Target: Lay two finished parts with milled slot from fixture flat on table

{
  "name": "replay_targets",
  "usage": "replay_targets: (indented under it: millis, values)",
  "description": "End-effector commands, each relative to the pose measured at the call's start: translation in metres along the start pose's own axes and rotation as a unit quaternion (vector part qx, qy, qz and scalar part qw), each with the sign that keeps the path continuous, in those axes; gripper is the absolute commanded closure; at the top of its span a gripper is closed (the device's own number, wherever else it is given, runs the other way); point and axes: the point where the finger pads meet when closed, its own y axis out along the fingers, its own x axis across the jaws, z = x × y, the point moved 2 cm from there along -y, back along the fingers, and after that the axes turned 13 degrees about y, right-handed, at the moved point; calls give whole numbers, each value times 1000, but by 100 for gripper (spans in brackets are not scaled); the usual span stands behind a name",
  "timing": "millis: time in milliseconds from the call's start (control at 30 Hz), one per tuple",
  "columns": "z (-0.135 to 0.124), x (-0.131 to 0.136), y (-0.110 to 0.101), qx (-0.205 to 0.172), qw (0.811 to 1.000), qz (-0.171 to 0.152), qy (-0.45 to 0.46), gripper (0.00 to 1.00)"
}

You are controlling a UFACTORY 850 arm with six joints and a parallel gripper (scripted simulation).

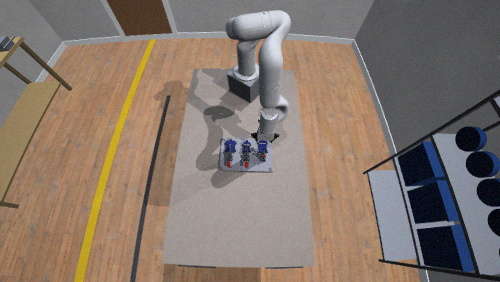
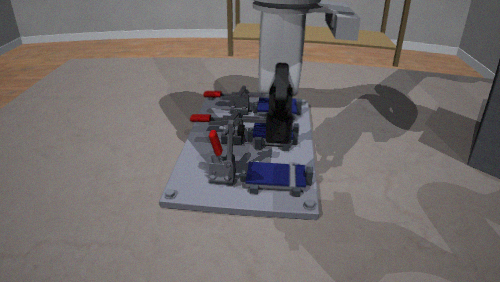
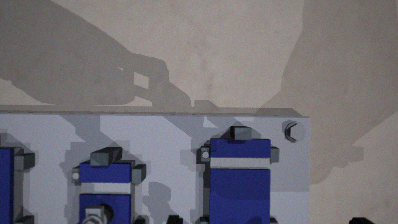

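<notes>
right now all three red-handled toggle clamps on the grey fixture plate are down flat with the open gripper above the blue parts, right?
Not all three. In the exterior view the nearest red-handled toggle clamp stands raised; the other two lie flat. The open gripper is above the blue parts.

Soft even light, broad overlapping shadows

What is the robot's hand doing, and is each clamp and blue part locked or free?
hand: open wide, holding nothing, above the fixture.
nearest clamp: red handle tilted up, released.
middle clamp: handle lying flat, closed.
far clamp: handle lying flat, closed.
nearest slotted part: in its nest, free.
middle slotted part: in its nest, clamp tip on it.
far part: in its nest, partly hidden.
</notes>
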Motion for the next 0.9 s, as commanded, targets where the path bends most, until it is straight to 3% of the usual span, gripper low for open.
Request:
replay_targets:
  millis: [0, 367, 867]
  values:
    - [1, 0, -1, -3, 1000, 2, 0, 0]
    - [1, 0, 5, -3, 1000, 2, 0, 0]
    - [1, 0, 47, -3, 1000, 2, 0, 0]
